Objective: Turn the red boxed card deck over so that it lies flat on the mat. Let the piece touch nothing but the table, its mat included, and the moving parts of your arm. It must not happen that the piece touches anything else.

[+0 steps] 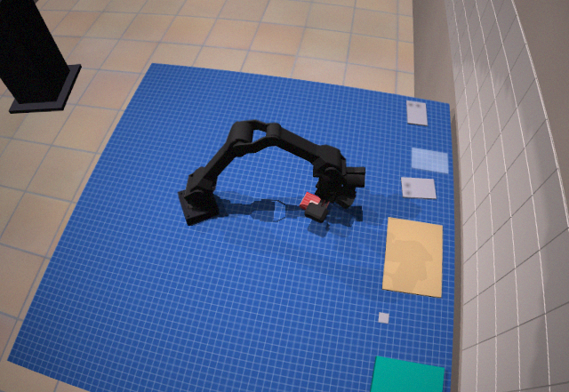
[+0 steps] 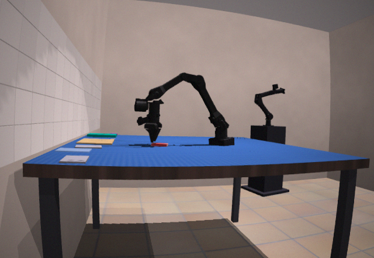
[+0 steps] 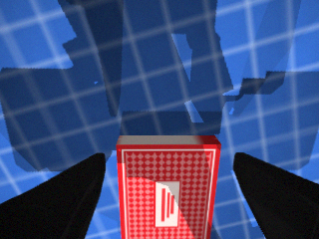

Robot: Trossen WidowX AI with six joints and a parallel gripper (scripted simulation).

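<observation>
Fingers dark at either lower corner of the wrist view, well spread, nothing between them touching: gap visible on both sides of the red boxed card deck (image 3: 167, 191). Gripper (image 2: 153, 134) open, holding nothing, pointing straight down over the deck.

Deck lying flat on the blue grid mat (image 1: 183, 286), patterned broad face up, roughly mid-mat, between the arm's base (image 1: 198, 208) and the tan sheet (image 1: 412, 257). Low and thin in the exterior view, so little side wall to grab.

Step in hand, as judged: descent to grasp across the deck's narrow width. Best done by keeping the fingers centred so both gaps stay equal, lowering until the tips nearly meet the mat beside the long edges, then closing gently on the side walls. Worth gripping near one end, not the middle, to leave room for rotation. Lift only as far as clearance needs; roll the wrist; set down softly.

Farther off along the wall-side edge: grey cards (image 1: 417, 112), pale blue patch (image 1: 429, 160), green sheet (image 1: 408, 373). All well apart from the deck; no contact risk if the flip stays local.
</observation>
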